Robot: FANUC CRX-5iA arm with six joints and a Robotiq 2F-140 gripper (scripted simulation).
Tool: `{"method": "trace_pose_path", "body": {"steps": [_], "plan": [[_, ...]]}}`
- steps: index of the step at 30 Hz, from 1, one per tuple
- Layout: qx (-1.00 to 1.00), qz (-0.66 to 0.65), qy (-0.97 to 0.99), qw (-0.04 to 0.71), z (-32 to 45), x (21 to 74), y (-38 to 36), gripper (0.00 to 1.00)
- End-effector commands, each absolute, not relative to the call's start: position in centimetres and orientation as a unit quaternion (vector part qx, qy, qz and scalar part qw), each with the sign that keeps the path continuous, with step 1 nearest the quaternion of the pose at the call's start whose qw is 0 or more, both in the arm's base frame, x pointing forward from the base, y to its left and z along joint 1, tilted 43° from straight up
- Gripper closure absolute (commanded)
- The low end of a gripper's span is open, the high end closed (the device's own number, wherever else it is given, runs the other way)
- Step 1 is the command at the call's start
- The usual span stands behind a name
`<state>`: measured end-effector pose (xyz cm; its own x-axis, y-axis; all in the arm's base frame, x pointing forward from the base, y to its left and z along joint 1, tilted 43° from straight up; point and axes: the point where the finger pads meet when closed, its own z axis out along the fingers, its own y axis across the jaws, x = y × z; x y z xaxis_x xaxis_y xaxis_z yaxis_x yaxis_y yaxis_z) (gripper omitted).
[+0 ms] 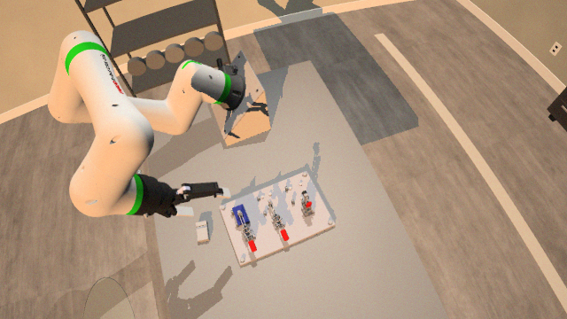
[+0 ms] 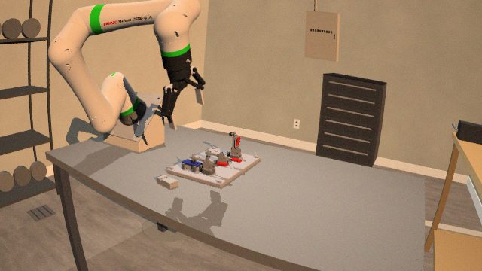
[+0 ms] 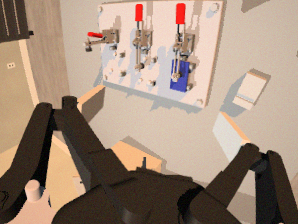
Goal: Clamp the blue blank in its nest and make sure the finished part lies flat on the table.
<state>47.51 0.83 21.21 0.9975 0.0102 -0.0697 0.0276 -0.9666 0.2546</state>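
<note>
The gripper (image 1: pixel 208 201) hangs above the left side of the desk (image 1: pixel 354 275), fingers spread wide with nothing between them. Just right of it, below, a pale block with a slot (image 1: pixel 202 231) lies flat on the desk beside the plate (image 1: pixel 306 237). On the plate's left nest sits the blue block (image 1: pixel 240 213), its clamp's bar over it and the red handle (image 1: pixel 252 246) laid down. The middle clamp's handle (image 1: pixel 284 235) also lies down; the right one (image 2: pixel 237 141) stands upright.

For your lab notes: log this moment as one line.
gripper: open, empty, above table | blue blank: in end nest | finished part: on table beside fixture plate
</note>
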Motion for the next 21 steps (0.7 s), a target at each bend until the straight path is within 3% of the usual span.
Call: {"method": "trace_pose_path", "body": {"steps": [1,14,21], "plan": [[0.98,-0.031,0.018,0.198,18.8,46.5,1.3,0.0],[0.937,0.019,0.077,0.34,15.3,45.3,2.9,0.0],[0.926,0.036,0.093,0.365,14.8,45.2,3.4,0.0]]}}
